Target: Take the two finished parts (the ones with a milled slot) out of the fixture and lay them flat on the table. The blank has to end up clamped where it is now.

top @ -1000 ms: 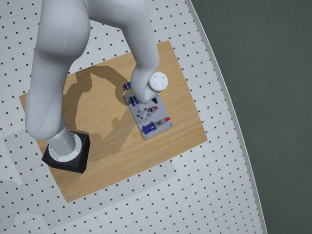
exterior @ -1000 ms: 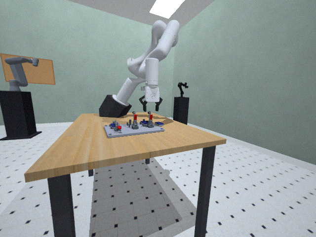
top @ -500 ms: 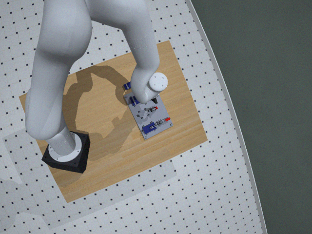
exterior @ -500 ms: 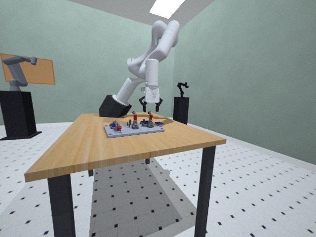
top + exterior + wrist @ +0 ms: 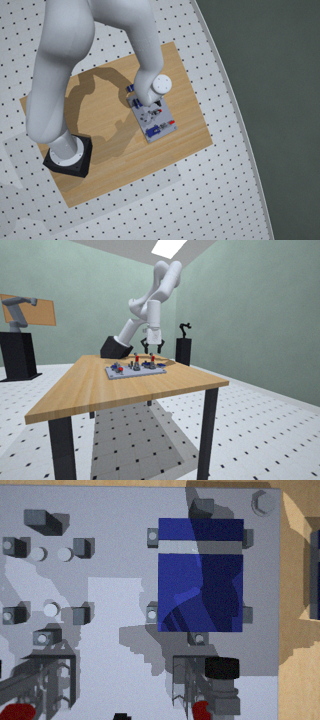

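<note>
"What does the claw (image 5: 158,103) (image 5: 152,352) (image 5: 226,716) have?"

"Nothing. It hangs with its fingers spread wide, above the fixture plate (image 5: 166,129) (image 5: 126,374) (image 5: 115,600). One slotted part (image 5: 137,103) (image 5: 146,364) (image 5: 200,590) sits in its nest below the claw, toward the top of the wrist view."

"And its companion?"

"The other slotted part (image 5: 130,88) (image 5: 161,365) (image 5: 315,575) lies on the worktop (image 5: 180,144) (image 5: 155,384) (image 5: 297,690), lower than the claw and just beyond the plate's end. One delivery looks complete, one pending."

"Where is the blank?"

"The blank (image 5: 153,131) (image 5: 113,366) is below the claw and off toward the plate's opposite end, its clamp's red handle (image 5: 171,122) (image 5: 120,368) laid down. I judge it secured, and best left alone."

"What could spoil the handover?"

"The near clamp (image 5: 152,366) (image 5: 222,700) stands raised beneath the claw. A descent too close to it could catch a finger or swing the arm down on the part. The nest's small blocks are another hazard: closing off centre could pinch one, and a sideways pull before lifting clear could jam or tilt the part."

"And the landing?"

"Set down too near its companion, it could come to rest overlapping, not flat. Released high, it might tip."
</note>
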Motion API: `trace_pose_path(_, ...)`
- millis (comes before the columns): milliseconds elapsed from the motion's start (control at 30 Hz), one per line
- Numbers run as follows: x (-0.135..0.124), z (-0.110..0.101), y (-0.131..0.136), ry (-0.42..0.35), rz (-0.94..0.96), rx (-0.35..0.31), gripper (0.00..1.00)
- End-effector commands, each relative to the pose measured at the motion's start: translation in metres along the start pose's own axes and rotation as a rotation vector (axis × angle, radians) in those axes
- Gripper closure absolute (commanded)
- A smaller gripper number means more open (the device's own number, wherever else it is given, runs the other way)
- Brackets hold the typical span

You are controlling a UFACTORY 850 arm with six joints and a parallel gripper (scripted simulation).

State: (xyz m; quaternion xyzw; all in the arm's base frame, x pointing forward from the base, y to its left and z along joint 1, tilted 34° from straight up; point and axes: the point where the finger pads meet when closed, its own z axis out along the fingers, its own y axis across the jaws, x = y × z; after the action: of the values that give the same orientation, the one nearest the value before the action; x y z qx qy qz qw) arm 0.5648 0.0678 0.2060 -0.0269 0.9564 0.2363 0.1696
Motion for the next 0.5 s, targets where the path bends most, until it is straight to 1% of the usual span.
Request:
trace_pose_path(0, 0.005, 0.000, 0.000, -0.001, 0.000, 0.000, 0.00)
trace_pose_path(133, 0.014, 0.000, 0.000, -0.001, 0.000, 0.000, 0.00)
trace_pose_path(200, 0.014, 0.000, 0.000, -0.001, 0.000, 0.000, 0.00)
trace_pose_path(467, 0.039, 0.000, 0.000, -0.001, 0.000, 0.000, 0.00)
